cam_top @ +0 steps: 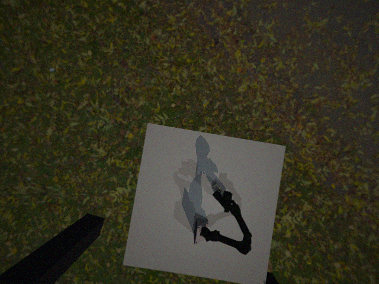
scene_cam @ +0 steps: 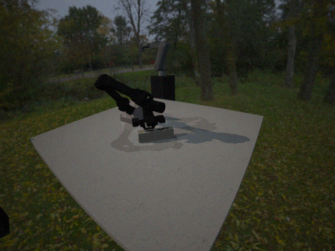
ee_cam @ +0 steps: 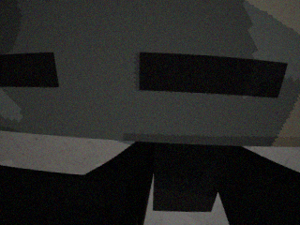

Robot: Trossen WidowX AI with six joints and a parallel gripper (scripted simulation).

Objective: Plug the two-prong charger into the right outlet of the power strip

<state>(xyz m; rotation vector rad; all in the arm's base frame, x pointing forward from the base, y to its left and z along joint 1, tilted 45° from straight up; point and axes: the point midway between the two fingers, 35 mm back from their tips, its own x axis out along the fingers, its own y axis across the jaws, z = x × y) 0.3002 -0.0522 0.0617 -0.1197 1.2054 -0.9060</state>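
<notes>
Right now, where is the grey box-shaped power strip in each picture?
Top: the grey box-shaped power strip shows only as a thin sliver at the gripper's tip, low on the pale square table.
Exterior: mid-table, a long grey block just under the gripper.
Wrist: fills the upper picture, its face with two dark slots.
Shared landmark: the black gripper, shut on the dark charger.
</notes>
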